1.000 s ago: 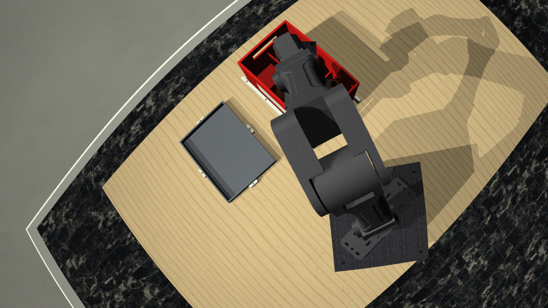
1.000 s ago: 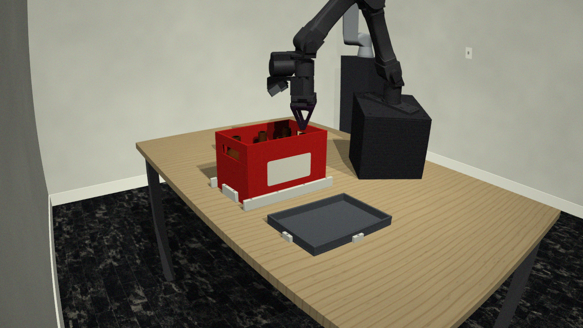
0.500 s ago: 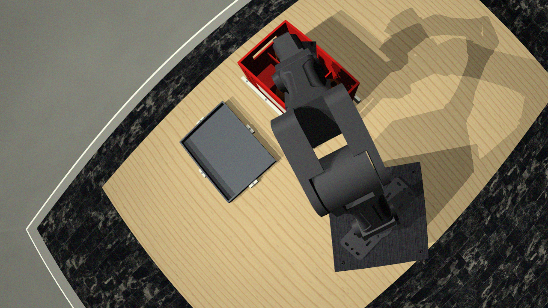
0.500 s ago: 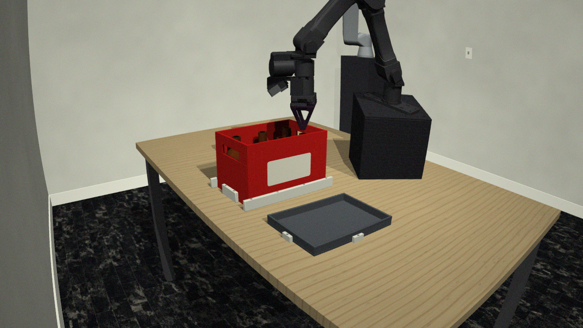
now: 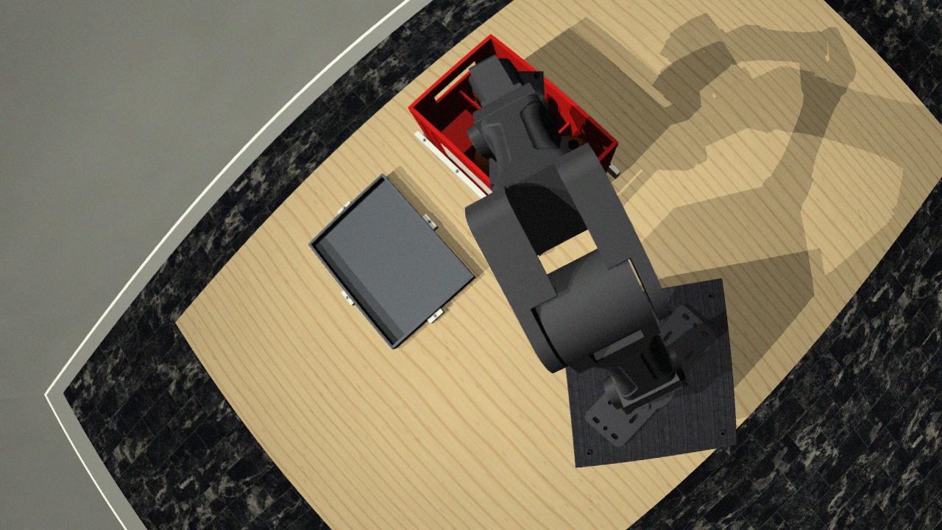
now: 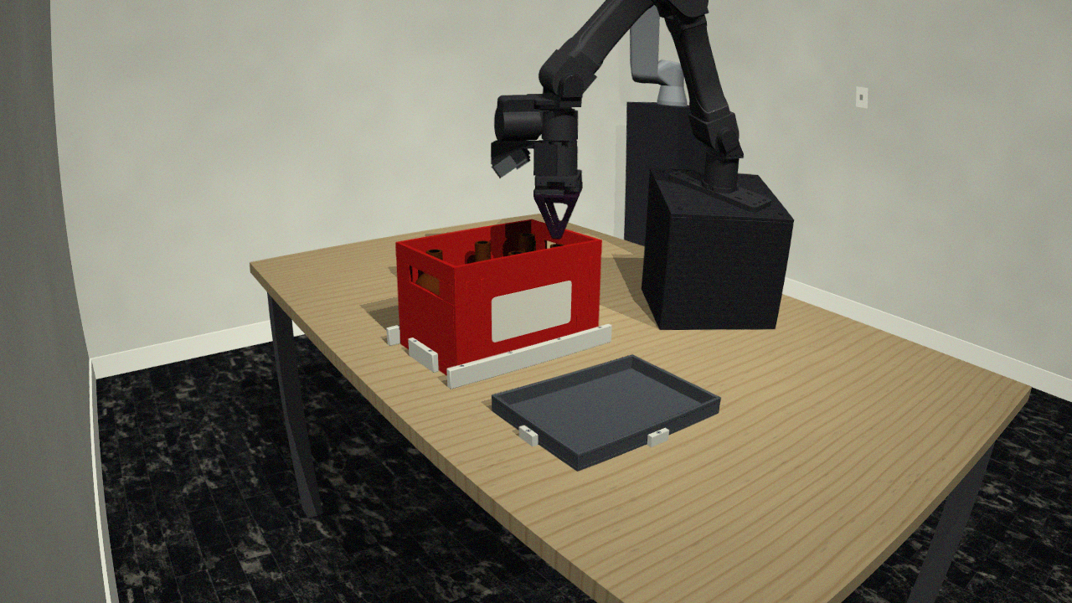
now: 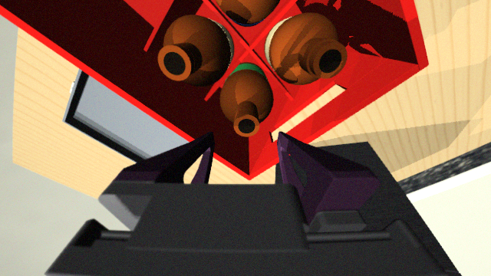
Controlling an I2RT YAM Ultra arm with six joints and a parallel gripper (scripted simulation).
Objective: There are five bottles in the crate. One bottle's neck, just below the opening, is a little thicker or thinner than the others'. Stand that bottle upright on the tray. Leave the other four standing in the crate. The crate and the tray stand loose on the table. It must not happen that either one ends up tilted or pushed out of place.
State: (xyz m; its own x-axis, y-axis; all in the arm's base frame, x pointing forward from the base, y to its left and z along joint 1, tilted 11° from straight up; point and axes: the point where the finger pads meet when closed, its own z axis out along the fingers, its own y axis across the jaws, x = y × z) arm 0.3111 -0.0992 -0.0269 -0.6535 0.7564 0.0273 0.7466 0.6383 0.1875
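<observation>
We see a brown bottle (image 7: 246,100), green-labelled, slim-necked, upright in the red crate (image 6: 497,300). Our gripper (image 7: 243,149) hangs above it, half open, holding nothing.

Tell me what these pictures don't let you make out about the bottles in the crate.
- Top view: the arm covers most of the crate; no bottle is clear.
- Wrist view: a fourth bottle is cut by the top edge; the fifth is absent.
- Exterior view: necks too small to compare.
</observation>
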